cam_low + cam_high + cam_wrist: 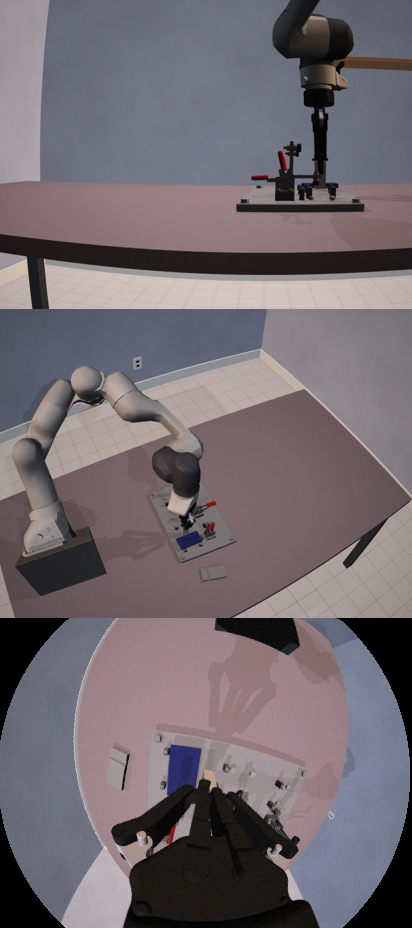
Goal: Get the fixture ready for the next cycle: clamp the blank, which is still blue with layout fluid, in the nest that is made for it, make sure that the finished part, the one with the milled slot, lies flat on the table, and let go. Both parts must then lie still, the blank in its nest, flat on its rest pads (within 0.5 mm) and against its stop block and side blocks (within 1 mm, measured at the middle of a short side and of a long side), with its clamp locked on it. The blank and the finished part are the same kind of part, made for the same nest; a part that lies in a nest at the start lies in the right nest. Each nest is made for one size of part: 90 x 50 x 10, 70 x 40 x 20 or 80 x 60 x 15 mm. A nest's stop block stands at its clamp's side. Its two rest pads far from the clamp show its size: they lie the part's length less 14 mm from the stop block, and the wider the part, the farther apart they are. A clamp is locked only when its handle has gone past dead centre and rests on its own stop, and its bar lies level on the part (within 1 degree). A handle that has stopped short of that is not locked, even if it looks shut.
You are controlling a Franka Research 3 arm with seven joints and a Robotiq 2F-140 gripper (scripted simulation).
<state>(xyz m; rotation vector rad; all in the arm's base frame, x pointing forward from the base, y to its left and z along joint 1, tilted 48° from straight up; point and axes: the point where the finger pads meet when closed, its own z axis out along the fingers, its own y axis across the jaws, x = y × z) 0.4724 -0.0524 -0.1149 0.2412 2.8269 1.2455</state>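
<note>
The blue blank (188,540) (184,768) lies on the fixture plate (222,538) (159,763) in the nest at one end, beside two side blocks. Small gaps to blocks and pads cannot be judged. Its clamp is open: the red handle (212,526) (282,160) and the bar (291,159) stand up. My gripper (183,531) (319,186) (206,777) is shut and empty, tips low beside the blank's long side away from the side blocks; contact cannot be told. The grey finished part (214,573) (118,768), with its milled slot, lies flat on the table, off the plate.
Another clamp, with its red handle (211,504) (260,178) lying outward and its bar (306,176) about level, stands farther along the plate over a nest with no part seen in it. Bolt heads (232,538) (355,200) stick up at the plate's corners.
</note>
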